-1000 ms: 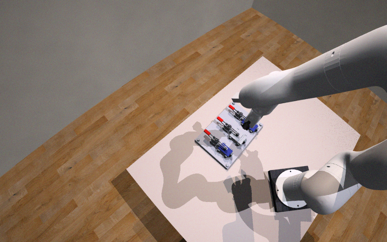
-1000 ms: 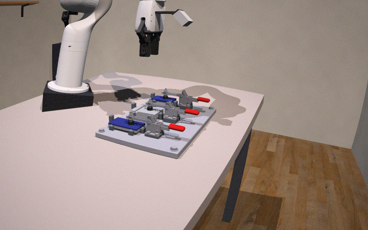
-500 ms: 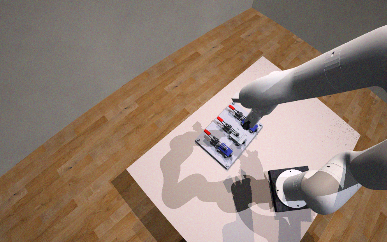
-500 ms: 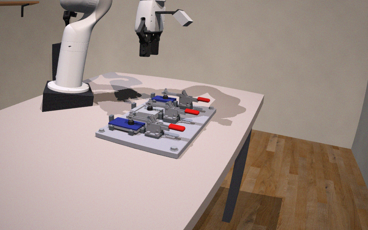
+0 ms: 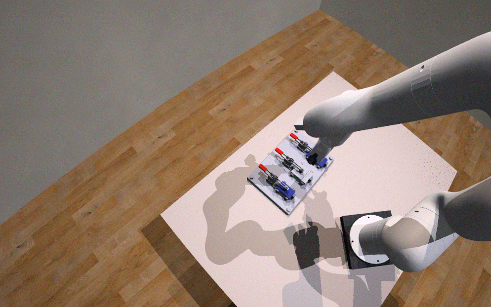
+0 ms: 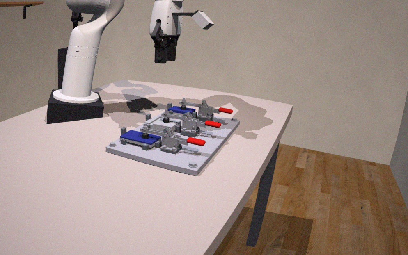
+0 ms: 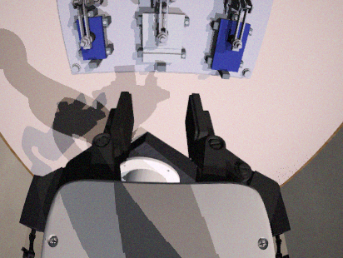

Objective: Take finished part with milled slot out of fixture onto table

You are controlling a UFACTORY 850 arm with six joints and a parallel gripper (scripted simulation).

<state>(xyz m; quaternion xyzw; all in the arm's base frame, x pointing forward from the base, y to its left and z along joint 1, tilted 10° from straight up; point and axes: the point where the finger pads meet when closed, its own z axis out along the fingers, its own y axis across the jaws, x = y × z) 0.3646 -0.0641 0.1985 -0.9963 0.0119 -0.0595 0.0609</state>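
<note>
Approach step: the black two-finger gripper (image 6: 163,57), half-closed on nothing, hovers above the grey slotted part (image 7: 161,35), whose red-handled toggle clamp (image 6: 212,123) needs unlocking next.

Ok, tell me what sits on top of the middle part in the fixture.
A toggle clamp lies along the grey slotted part, its tip pressing down on it. The clamp covers the part's centre strip.

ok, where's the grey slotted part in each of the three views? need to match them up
Top: finished part in the middle nest of the fixture plate, just below the gripper.
Exterior: middle nest, largely hidden behind its clamp.
Wrist: top centre, ahead of the partly closed, empty fingers.
Shared landmark: the blue blanks on either side of it, one at.
</note>
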